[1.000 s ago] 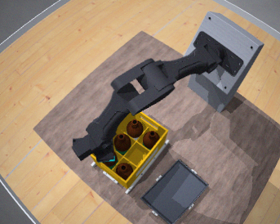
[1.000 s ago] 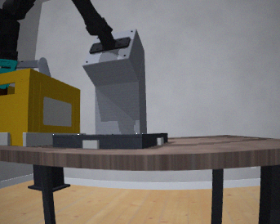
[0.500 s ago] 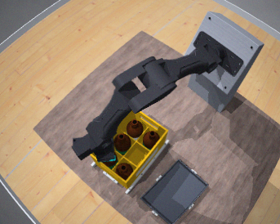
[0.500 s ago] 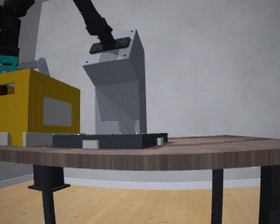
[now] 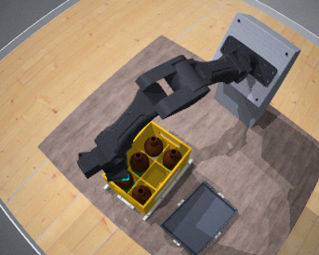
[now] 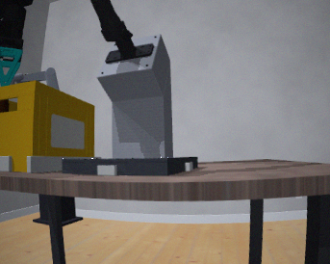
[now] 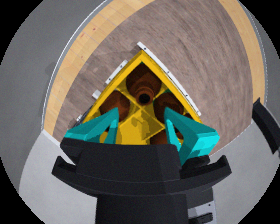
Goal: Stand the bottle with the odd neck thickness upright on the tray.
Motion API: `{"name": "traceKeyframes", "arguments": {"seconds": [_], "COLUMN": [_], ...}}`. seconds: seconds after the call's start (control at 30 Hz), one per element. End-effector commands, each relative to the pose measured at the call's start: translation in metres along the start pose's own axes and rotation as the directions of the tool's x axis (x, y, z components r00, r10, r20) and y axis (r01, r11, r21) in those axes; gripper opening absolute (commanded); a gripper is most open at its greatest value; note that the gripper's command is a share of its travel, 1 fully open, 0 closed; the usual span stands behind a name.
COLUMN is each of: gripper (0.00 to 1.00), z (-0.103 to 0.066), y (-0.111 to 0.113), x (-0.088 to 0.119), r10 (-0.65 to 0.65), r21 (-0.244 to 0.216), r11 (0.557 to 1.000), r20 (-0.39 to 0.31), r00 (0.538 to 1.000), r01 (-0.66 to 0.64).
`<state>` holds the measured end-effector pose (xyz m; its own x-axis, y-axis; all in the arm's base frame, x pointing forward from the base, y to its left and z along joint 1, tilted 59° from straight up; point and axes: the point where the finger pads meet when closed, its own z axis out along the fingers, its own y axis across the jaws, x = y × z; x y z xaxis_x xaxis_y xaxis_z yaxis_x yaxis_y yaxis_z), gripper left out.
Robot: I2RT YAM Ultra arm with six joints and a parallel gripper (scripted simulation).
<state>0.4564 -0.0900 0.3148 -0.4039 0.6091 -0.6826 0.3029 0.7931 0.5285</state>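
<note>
Top view: the yellow crate (image 5: 167,190) (image 6: 62,116) (image 7: 166,74) sits low of centre — brown bottles inside — with the dark tray (image 5: 200,219) (image 6: 134,167) at lower right. Exterior view: the claw (image 6: 7,83) (image 7: 141,111) points down over the crate at upper left. Wrist view: its teal fingers stand partly open, gripping nothing; one bottle (image 7: 144,90) shows beyond them, centre.
</note>
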Motion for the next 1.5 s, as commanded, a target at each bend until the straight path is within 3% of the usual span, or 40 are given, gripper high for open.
{"name": "traceKeyframes", "arguments": {"seconds": [0.0, 0.37, 0.9, 0.93, 1.47], "gripper": [0.61, 0.61, 0.61, 0.00, 0.00], "z": [-0.023, -0.040, -0.041, -0.041, -0.041], "y": [-0.005, -0.002, -0.003, -0.003, -0.003], "x": [0.000, -0.004, -0.004, -0.004, -0.004], "r10": [0.000, -0.003, -0.003, -0.001, -0.001], "r21": [0.010, 0.007, 0.009, 0.009, 0.009], "r11": [1.000, 1.000, 1.000, 1.000, 1.000], "r20": [0.003, 0.014, 0.015, 0.016, 0.016], "r00": [1.000, 1.000, 1.000, 1.000, 1.000], "r01": [0.000, 0.003, 0.003, 0.001, 0.001]}}
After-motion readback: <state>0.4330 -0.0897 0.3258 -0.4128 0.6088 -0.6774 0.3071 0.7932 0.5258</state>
